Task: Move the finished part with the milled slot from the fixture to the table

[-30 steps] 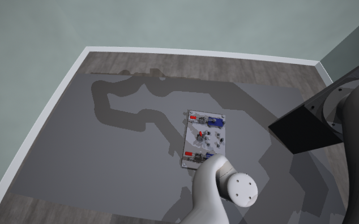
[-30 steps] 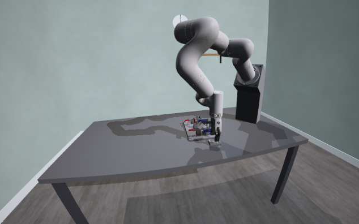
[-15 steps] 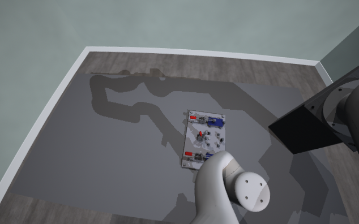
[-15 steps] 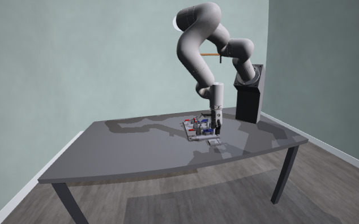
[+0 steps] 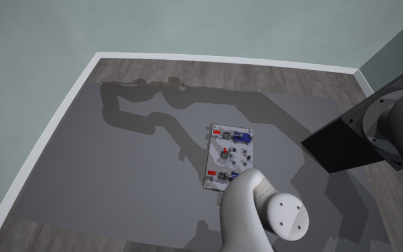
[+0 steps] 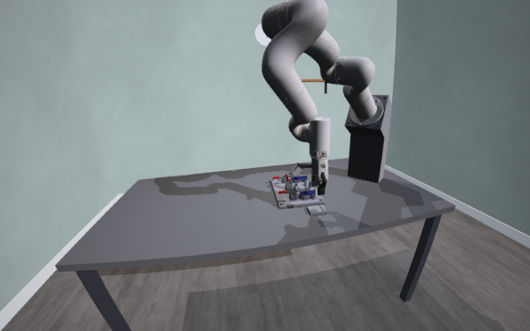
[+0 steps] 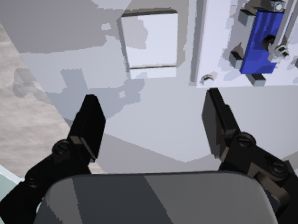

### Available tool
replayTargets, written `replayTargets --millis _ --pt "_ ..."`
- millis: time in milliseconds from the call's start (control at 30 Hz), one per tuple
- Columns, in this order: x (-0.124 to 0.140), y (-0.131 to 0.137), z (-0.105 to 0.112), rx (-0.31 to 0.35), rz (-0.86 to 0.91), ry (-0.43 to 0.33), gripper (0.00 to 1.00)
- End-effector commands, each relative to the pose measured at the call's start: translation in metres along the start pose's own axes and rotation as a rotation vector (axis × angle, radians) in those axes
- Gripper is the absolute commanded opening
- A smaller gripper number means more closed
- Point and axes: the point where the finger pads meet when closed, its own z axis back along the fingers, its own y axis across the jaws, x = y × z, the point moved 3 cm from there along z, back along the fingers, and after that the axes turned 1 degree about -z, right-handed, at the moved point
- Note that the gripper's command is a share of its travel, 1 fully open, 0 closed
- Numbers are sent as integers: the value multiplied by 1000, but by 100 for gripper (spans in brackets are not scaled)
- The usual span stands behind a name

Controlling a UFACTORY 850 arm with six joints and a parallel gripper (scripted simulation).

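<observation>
Top cam looks down past my elbow; ext cam faces table [image 6: 205,234] front; wrist cam close; all share fixture [image 5: 213,159].
</observation>
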Motion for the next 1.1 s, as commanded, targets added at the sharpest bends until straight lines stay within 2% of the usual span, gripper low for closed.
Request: replayTargets --millis 0,633,833,1067 --pt "0 0 1 0 0 0 95" --pt "0 0 4 0 0 0 95" --pt "0 0 16 0 0 0 95" --pt "0 0 41 0 0 0 95"
